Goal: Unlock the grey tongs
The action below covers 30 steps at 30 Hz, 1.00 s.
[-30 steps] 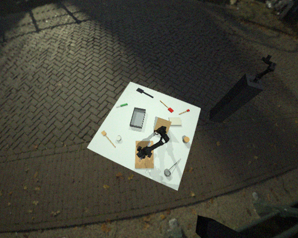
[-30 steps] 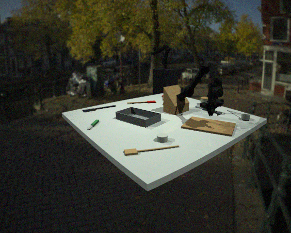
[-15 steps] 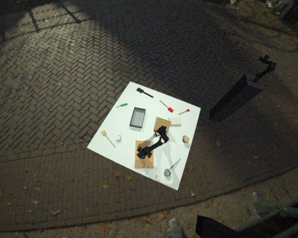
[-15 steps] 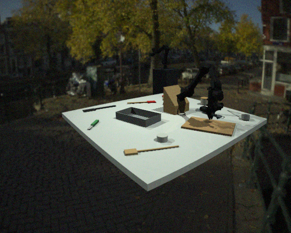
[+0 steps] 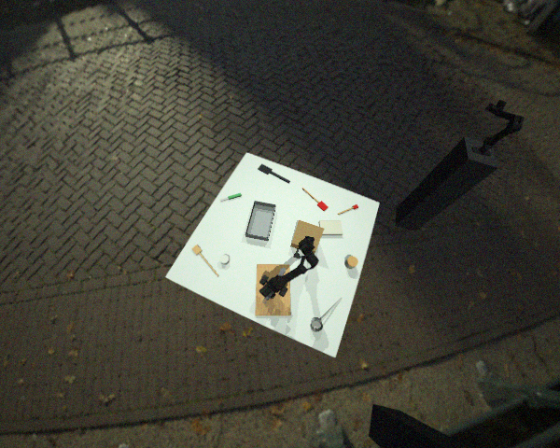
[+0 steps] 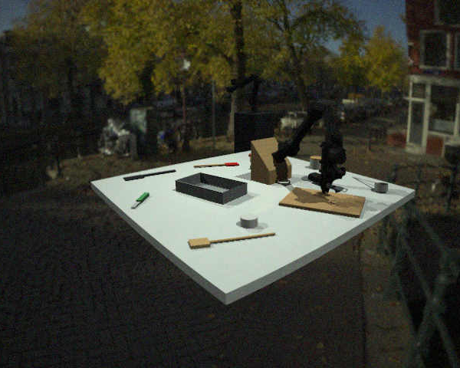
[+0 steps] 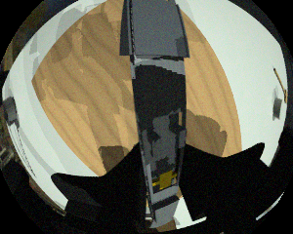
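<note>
On the white worktop (image 5: 289, 192) (image 6: 206, 261), a black spatula (image 5: 273, 173) (image 6: 149, 175) lies near one edge, and a green-handled knife (image 5: 231, 197) (image 6: 140, 199) lies near another. Two red-headed utensils with wooden handles, the longer one (image 5: 315, 199) (image 6: 216, 164) and the shorter one (image 5: 348, 209), lie near each other. A tan angular block (image 5: 305, 231) (image 6: 261, 164) stands just beside a flat cream block (image 5: 330, 228). A small whitish cylinder (image 5: 225, 259) (image 6: 248, 221) sits near a wooden spatula (image 5: 205, 260) (image 6: 230, 239). An orange-topped round container (image 5: 351, 261) (image 6: 315, 162) and a grey long-handled pan (image 5: 316, 324) (image 6: 380, 187) stand well apart.
</note>
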### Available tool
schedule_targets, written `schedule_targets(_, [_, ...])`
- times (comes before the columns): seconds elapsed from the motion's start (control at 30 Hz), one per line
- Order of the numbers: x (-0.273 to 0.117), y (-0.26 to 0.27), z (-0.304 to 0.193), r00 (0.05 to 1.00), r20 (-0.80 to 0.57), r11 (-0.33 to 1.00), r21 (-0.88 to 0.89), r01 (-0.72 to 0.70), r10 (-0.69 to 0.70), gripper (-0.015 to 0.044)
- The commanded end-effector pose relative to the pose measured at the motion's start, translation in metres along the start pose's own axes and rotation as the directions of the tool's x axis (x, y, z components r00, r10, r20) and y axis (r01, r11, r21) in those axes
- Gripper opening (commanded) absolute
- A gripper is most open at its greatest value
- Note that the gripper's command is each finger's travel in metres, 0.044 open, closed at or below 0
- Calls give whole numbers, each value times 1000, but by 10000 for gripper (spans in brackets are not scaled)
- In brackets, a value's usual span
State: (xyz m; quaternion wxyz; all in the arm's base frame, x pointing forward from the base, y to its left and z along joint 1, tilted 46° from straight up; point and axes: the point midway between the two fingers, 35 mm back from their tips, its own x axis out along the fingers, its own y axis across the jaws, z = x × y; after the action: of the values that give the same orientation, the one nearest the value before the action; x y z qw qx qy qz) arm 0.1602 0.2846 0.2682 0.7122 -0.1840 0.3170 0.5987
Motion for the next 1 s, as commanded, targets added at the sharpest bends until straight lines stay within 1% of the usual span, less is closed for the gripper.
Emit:
schedule_targets(0.0, [0, 0, 0, 1000, 0, 1000, 0, 0, 0, 60])
schedule_targets(0.47, [0, 0, 0, 1000, 0, 1000, 0, 0, 0, 427])
schedule_targets(0.5, [0, 0, 0, 1000, 0, 1000, 0, 0, 0, 440])
schedule_targets(0.67, [-2, 12, 2, 1000, -7, 1000, 0, 0, 0, 440])
schedule_targets(0.8, [-10, 50, 7, 1000, -23, 1000, 0, 0, 0, 440])
schedule_targets(0.97, [-32, 100, 8, 1000, -21, 1000, 5, 2, -2, 440])
